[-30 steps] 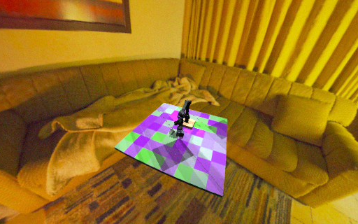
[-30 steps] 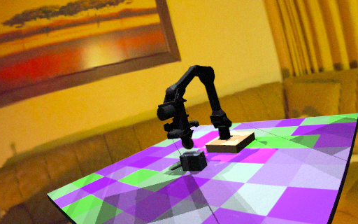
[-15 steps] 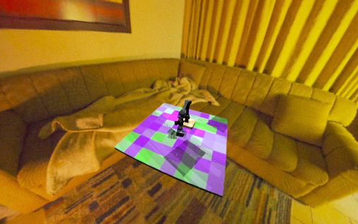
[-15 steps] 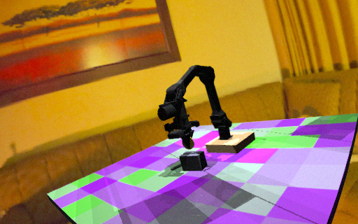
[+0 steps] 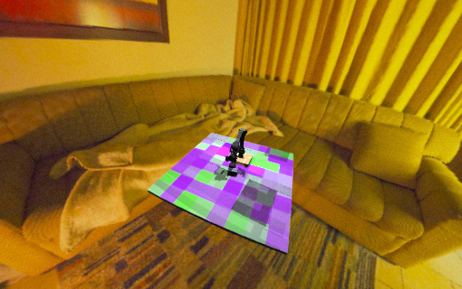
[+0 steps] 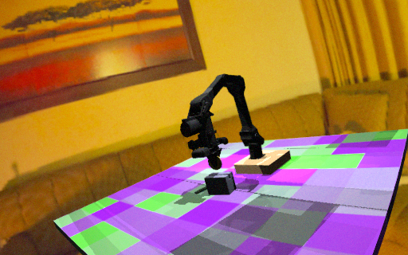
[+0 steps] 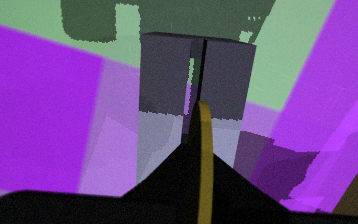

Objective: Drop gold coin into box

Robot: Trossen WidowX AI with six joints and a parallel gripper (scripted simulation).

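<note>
My gripper is shut on the thin gold coin and holds it on edge, pointing down. In the wrist view the coin's edge lines up with the narrow dark slot in the lid of the grey box. In the exterior view the box stands on the table just below the coin, with a small gap between them. The box also shows in the top view. I cannot make out the dark-green holder clearly.
The arm's base stands on a tan wooden block behind and to the right of the box. The table top is a purple, green and grey patchwork. A sofa with a blanket surrounds the table.
</note>
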